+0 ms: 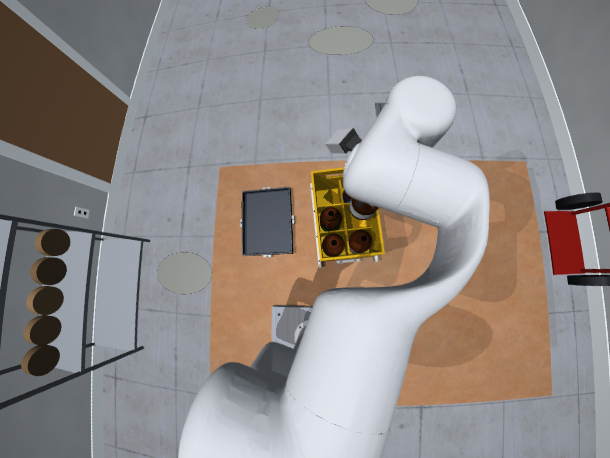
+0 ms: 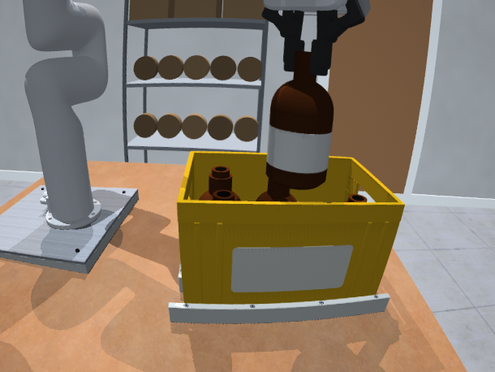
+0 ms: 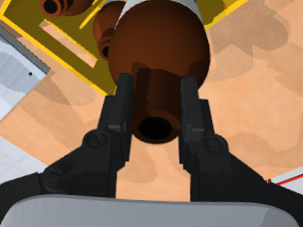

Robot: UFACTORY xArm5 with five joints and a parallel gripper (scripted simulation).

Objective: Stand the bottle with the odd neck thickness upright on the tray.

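Observation:
My gripper (image 2: 305, 61) (image 3: 156, 94) is shut on the neck of a brown bottle (image 2: 301, 126) (image 3: 159, 42) (image 1: 361, 208) with a grey label. The bottle hangs upright, its base at about the height of the rim of the yellow crate (image 2: 284, 227) (image 1: 318, 224) (image 3: 40, 29). Other brown bottles stand in the crate; their mouths show in the exterior view (image 2: 221, 172) (image 2: 357, 198) and from above in the top view (image 1: 331, 218) (image 1: 333, 243) (image 1: 360, 240). The dark grey tray (image 1: 267, 221) lies empty to the left of the crate in the top view.
The crate and tray rest on an orange table (image 1: 475, 310) (image 2: 101, 325). The arm's base plate (image 2: 24, 240) is bolted near the front. A shelf rack with round logs (image 2: 195, 93) (image 1: 47, 300) stands off the table. A red cart (image 1: 575, 240) is at the right.

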